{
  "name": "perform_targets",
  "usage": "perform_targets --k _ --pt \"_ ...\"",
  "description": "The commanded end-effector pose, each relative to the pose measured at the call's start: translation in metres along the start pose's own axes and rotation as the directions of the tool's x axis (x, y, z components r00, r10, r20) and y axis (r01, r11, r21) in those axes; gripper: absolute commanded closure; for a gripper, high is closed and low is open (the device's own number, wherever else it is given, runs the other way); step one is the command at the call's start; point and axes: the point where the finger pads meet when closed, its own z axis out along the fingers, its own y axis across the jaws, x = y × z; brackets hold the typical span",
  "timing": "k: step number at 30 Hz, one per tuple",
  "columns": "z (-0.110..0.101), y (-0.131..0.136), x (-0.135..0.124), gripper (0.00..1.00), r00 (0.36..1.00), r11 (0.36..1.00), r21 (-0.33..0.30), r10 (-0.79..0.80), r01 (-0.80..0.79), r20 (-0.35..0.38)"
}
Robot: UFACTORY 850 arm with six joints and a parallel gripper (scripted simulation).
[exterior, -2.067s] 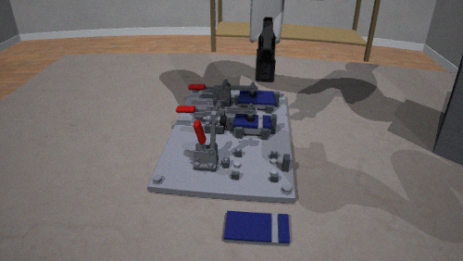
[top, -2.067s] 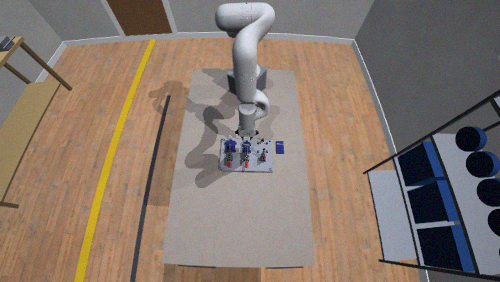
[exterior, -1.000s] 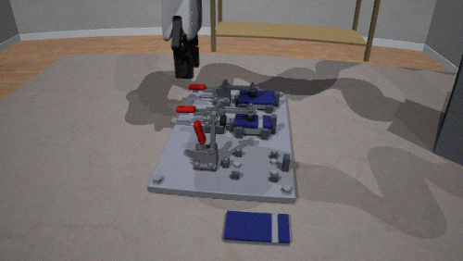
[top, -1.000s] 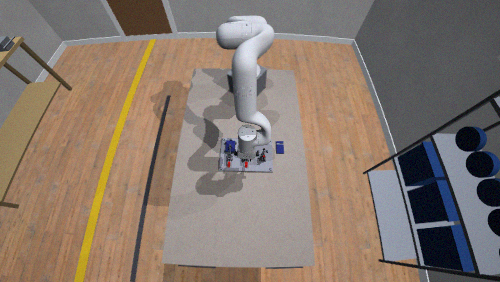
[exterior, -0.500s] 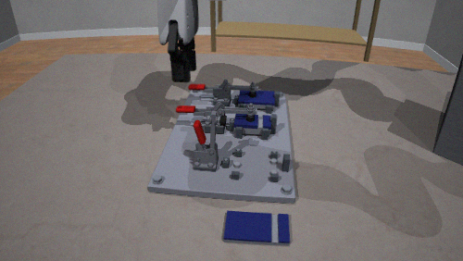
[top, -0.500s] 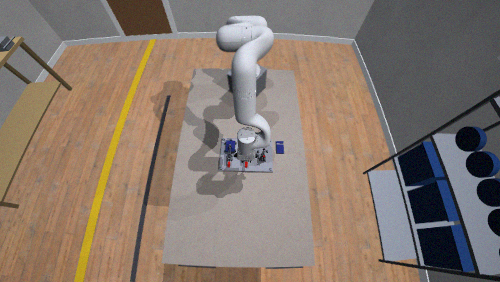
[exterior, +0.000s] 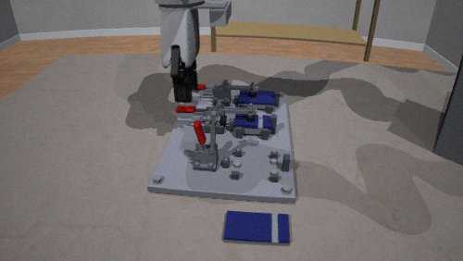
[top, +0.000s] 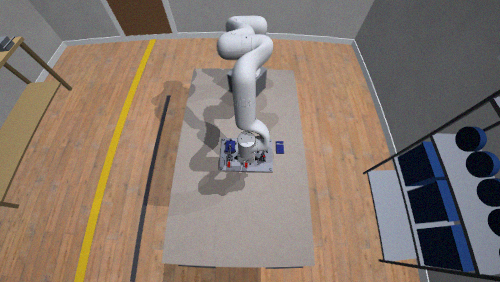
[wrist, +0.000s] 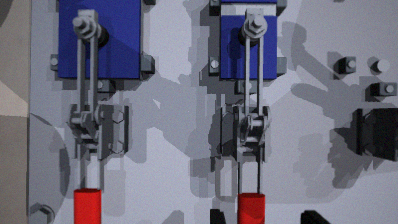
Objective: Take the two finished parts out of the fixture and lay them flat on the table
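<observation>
Clamped slotted part point(exterior: 239, 121) point(wrist: 248, 62): in the middle station — likely stiff, smooth; grip its long edges.
Red handle point(top: 246, 164) point(exterior: 185, 109) point(wrist: 251, 210): probably firm; take its sides.
Gripper point(exterior: 183, 95) point(wrist: 265, 220): fingers apart.
Other slotted part point(top: 280, 147) point(exterior: 248, 227): flat on table — beside fixture.

No text, label, brand, number or sign can be read in any view. Faint marks show on the arm point(top: 245, 97), too small to make out.
</observation>
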Motion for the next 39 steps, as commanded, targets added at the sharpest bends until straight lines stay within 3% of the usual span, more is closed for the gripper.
perform_targets --k 1,32,39 --pt "0.011 0.000 -0.002 0.52 1.000 1.000 0.000 0.000 0.000 0.003" --pt "0.021 0.000 -0.002 0.52 1.000 1.000 0.000 0.000 0.000 0.003" --pt "0.033 0.000 -0.003 0.52 1.000 1.000 0.000 0.000 0.000 0.003"
